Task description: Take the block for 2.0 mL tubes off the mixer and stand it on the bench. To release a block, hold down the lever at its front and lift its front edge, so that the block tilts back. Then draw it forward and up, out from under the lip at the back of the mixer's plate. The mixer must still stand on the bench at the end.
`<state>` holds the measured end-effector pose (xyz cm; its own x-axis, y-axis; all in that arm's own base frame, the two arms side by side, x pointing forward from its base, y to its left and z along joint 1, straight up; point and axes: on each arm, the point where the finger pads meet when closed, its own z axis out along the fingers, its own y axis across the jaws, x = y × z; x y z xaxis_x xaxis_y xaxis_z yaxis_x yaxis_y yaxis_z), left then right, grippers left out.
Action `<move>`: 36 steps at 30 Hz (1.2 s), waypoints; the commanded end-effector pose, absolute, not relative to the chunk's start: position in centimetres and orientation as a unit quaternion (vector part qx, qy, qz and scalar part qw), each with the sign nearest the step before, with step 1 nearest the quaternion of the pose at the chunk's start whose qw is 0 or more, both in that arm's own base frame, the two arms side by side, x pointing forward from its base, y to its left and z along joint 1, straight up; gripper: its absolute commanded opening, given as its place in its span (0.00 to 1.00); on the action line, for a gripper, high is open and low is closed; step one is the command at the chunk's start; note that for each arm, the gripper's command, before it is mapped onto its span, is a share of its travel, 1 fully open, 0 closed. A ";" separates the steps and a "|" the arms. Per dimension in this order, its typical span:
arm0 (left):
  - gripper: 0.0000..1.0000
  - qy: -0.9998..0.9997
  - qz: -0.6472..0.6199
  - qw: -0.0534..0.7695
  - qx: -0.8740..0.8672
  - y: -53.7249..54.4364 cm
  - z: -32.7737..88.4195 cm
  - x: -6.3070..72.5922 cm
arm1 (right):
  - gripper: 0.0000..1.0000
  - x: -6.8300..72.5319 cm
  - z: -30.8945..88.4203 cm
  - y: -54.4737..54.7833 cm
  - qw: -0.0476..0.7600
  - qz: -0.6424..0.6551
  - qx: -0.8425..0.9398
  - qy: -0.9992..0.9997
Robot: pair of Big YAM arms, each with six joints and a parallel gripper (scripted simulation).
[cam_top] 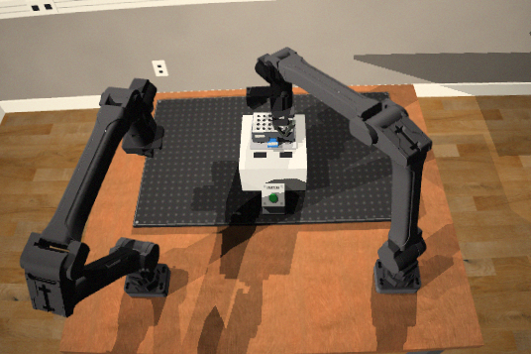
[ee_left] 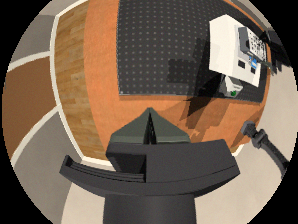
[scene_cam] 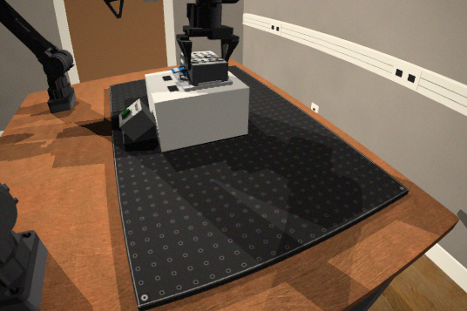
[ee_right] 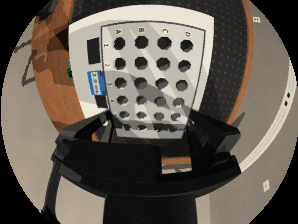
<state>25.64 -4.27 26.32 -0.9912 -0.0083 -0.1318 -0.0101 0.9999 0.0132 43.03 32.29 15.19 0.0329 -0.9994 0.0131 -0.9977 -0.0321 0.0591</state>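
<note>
Block for 2.0 mL tubes (cam_top: 263,123) (scene_cam: 209,70) (ee_left: 252,42) (ee_right: 150,75) is on top of the white mixer (cam_top: 272,176) (scene_cam: 200,113) (ee_left: 222,50) (ee_right: 85,30), over its plate (scene_cam: 205,86); it is not on the bench (cam_top: 198,312) (scene_cam: 78,187) (ee_left: 102,65) (ee_right: 47,65). Right gripper (cam_top: 284,130) (scene_cam: 208,63) (ee_left: 265,52) (ee_right: 150,120) is clamped on the block from above — fingers wide apart, one at the front side, one at the back.

Block is a container with round wells: columns marked A to D, row numbers 1, 2 and 4 readable. Wells look dark inside, openings uncovered; rows nearest the gripper are shaded and foreshortened, contents there hard to tell. Blue tag (cam_top: 272,143) (scene_cam: 178,70) (ee_left: 254,62) (ee_right: 95,83) reading 2.0 mL is at the block's front. Lever too small to make out; can't tell if it is pressed, nor if the block is slightly tilted.

Left gripper (cam_top: 150,154) (scene_cam: 118,16) (ee_left: 150,110) is closed, fingertips together, nothing held — well apart from the mixer, off to its left.

Mixer stands upright on the black perforated board (cam_top: 188,154) (scene_cam: 261,222) (ee_left: 160,50) (ee_right: 230,65). Control box (cam_top: 273,208) (scene_cam: 137,124) (ee_left: 231,86) with green button (cam_top: 273,197) (scene_cam: 125,112) (ee_left: 233,93) is just in front.
</note>
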 end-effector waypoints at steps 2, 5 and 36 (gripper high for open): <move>0.00 0.999 -0.001 0.053 0.010 -1.6 27.6 25.8 | 0.00 42.7 16.7 34.3 0.007 -0.018 0.737 -0.676; 0.00 1.000 0.003 0.013 0.014 -0.1 27.7 26.3 | 0.00 42.7 16.7 34.3 0.007 -0.018 0.737 -0.676; 0.00 1.000 0.009 0.007 0.002 4.4 27.6 26.2 | 0.00 42.8 17.2 34.0 0.022 -0.032 0.728 -0.685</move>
<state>25.72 4.86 26.11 -0.9998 0.0009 0.0221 0.0010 1.0000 0.0067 42.98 32.34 15.27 0.0338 -0.9994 0.0113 -0.9965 -0.0328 0.0771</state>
